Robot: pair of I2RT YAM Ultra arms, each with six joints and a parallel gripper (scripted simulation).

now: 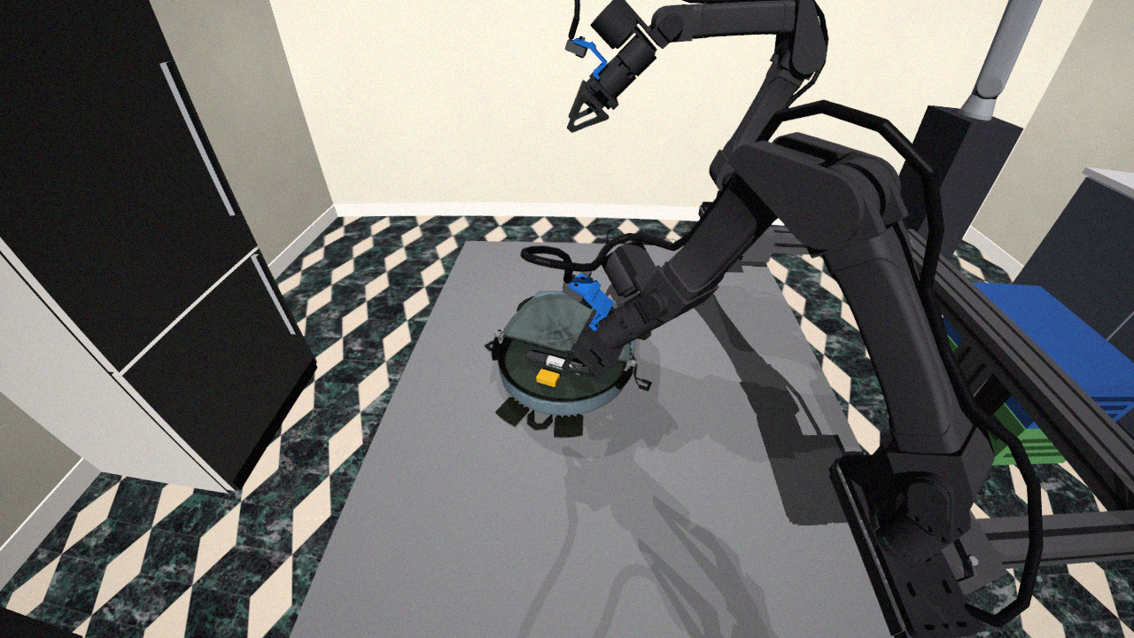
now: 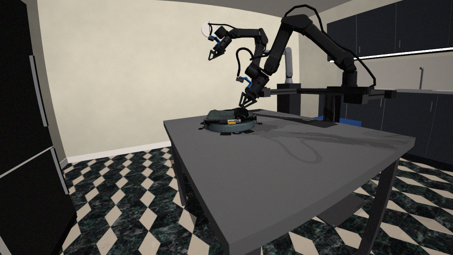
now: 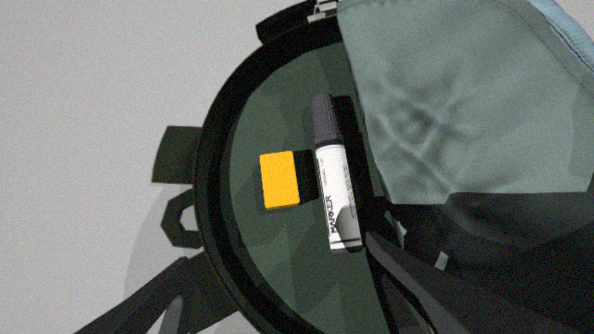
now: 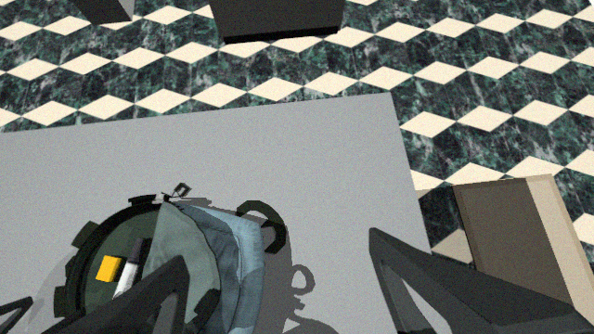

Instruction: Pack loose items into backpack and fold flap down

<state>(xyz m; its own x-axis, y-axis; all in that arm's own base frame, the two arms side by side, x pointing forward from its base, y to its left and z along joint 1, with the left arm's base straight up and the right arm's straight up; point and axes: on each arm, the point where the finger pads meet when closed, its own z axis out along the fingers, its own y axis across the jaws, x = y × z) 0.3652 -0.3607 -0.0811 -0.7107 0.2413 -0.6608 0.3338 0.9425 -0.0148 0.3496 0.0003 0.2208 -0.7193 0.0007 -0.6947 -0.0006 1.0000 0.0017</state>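
Right now I have my left pincer (image 1: 590, 361) (image 2: 242, 106) (image 3: 278, 254) standing open above the backpack (image 1: 547, 400) (image 2: 231, 127) (image 3: 209, 186) (image 4: 251, 260), with nothing gripped between its fingers. Out ahead of that pincer, as its wrist camera looks, a yellow block (image 1: 547, 377) (image 2: 231, 123) (image 3: 279, 180) (image 4: 109, 268) lies inside the backpack. Next to it is a marker (image 1: 555, 361) (image 2: 234, 120) (image 3: 334, 186) (image 4: 129, 274), its white end showing near one of my fingertips (whether they touch, I can't tell). On the marker's other side from the block, the flap (image 1: 541, 317) (image 2: 221, 114) (image 3: 464, 93) (image 4: 200, 264) is folded back, so both items are exposed. My right pincer (image 1: 581, 128) (image 2: 209, 58) (image 4: 278, 252) hangs open and empty, well above the desk (image 1: 444, 492) (image 2: 300, 164) (image 3: 93, 70) (image 4: 302, 153) that bears the backpack, and well apart from the left one.
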